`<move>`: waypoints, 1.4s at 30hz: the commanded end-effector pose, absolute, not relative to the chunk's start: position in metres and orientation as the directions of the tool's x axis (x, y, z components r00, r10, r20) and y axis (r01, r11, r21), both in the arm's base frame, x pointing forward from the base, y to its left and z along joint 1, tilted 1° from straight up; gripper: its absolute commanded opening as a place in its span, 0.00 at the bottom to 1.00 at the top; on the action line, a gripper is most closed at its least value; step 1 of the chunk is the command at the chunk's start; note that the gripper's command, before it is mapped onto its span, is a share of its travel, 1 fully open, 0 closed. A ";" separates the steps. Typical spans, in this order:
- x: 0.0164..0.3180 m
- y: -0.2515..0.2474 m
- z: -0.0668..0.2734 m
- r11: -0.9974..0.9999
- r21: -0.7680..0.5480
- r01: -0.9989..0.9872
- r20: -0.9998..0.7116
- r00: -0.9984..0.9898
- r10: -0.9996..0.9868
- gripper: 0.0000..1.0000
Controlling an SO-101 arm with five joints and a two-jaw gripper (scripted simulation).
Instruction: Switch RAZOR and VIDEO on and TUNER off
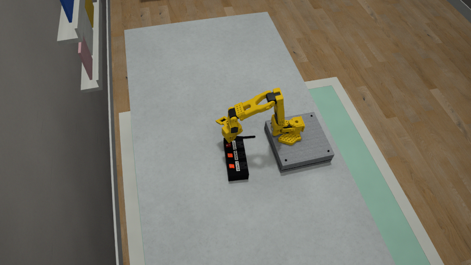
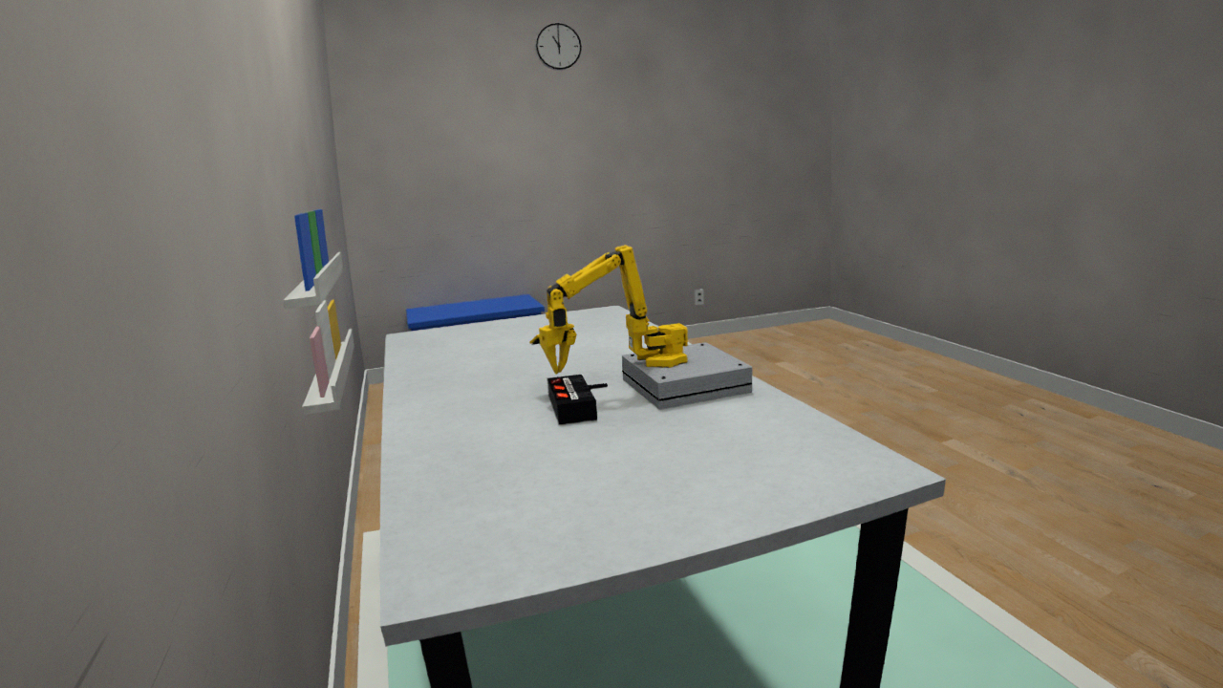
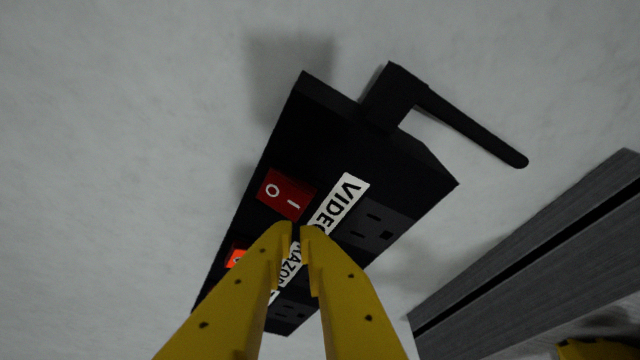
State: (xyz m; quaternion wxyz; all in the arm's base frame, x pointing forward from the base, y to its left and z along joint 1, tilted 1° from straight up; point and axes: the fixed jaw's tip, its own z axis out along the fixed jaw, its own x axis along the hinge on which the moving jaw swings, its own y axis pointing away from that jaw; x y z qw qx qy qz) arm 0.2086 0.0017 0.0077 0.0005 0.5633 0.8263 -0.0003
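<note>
A black power strip (image 1: 241, 164) (image 2: 578, 409) (image 3: 330, 140) lies right way up on the grey table, beside the arm's base. It has three rocker switches labelled VIDEO, RAZOR and TUNER. The VIDEO switch (image 1: 227, 145) (image 3: 285, 194) is dark red. The RAZOR switch (image 1: 229, 155) (image 3: 235, 255) and the TUNER switch (image 1: 231, 165) glow bright orange. My gripper (image 1: 231, 137) (image 2: 559, 368) (image 3: 296, 231) is shut and empty. It hangs point-down just above the strip's VIDEO end, its tips over the VIDEO label near the dark switch. The jaws hide the TUNER end in the wrist view.
The arm's grey base block (image 1: 306, 148) (image 2: 700, 376) (image 3: 540, 260) stands right of the strip. The strip's short black cord (image 1: 248, 136) (image 3: 470, 132) points toward the base. Wall shelves (image 2: 320, 342) hang left of the table.
</note>
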 end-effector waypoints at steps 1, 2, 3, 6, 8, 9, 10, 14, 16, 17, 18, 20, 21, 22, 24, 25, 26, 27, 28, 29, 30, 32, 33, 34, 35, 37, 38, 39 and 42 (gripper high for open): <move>0.207 0.003 0.008 0.361 0.004 0.933 -0.001 -0.361 0.933 0.00; 0.207 0.003 0.008 0.361 0.004 0.932 -0.001 -0.361 0.933 0.00; 0.207 0.003 0.008 0.361 0.004 0.932 -0.001 -0.361 0.932 0.00; 0.207 0.004 0.008 0.364 0.004 0.931 -0.001 -0.364 0.931 0.00; 0.206 0.004 0.008 0.367 0.004 0.930 -0.001 -0.367 0.930 0.00; 0.206 0.005 0.008 0.368 0.004 0.930 -0.001 -0.368 0.930 0.00; 0.206 0.005 0.009 0.370 0.004 0.929 -0.001 -0.370 0.929 0.00; 0.205 0.006 0.009 0.374 0.004 0.928 -0.001 -0.374 0.928 0.00; 0.205 0.006 0.009 0.374 0.004 0.927 -0.001 -0.374 0.927 0.00; 0.205 0.006 0.009 0.374 0.004 0.927 -0.001 -0.374 0.927 0.00; 0.205 0.006 0.009 0.374 0.004 0.927 -0.001 -0.374 0.927 0.00; 0.205 0.006 0.009 0.374 0.004 0.927 -0.001 -0.374 0.927 0.00; 0.205 0.006 0.009 0.374 0.004 0.927 -0.001 -0.374 0.927 0.00; 0.205 0.006 0.009 0.374 0.004 0.927 -0.001 -0.374 0.927 0.00; 0.205 0.006 0.008 0.374 0.004 0.927 -0.001 -0.374 0.927 0.00; 0.205 0.006 0.008 0.374 0.004 0.927 -0.001 -0.374 0.927 0.00; 0.205 0.006 0.008 0.374 0.004 0.927 -0.001 -0.374 0.927 0.00; 0.205 0.006 0.008 0.374 0.004 0.927 -0.001 -0.374 0.927 0.00; 0.205 0.006 0.007 0.374 0.004 0.927 -0.001 -0.374 0.927 0.00; 0.206 0.006 0.007 0.374 0.004 0.927 -0.001 -0.374 0.927 0.00; 0.206 0.006 0.006 0.374 0.004 0.927 -0.001 -0.374 0.927 0.00; 0.206 0.006 0.005 0.374 0.004 0.927 -0.001 -0.374 0.927 0.00; 0.206 0.006 0.005 0.374 0.004 0.927 -0.001 -0.374 0.927 0.00; 0.206 0.006 0.005 0.374 0.004 0.927 -0.001 -0.374 0.927 0.00; 0.206 0.006 0.005 0.374 0.004 0.927 -0.001 -0.374 0.927 0.00; 0.206 0.006 0.004 0.374 0.004 0.927 -0.001 -0.374 0.927 0.00; 0.206 0.006 0.003 0.374 0.004 0.927 -0.001 -0.374 0.927 0.00; 0.206 0.006 0.003 0.374 0.004 0.927 -0.001 -0.374 0.927 0.00; 0.206 0.006 0.002 0.374 0.004 0.927 -0.001 -0.374 0.927 0.00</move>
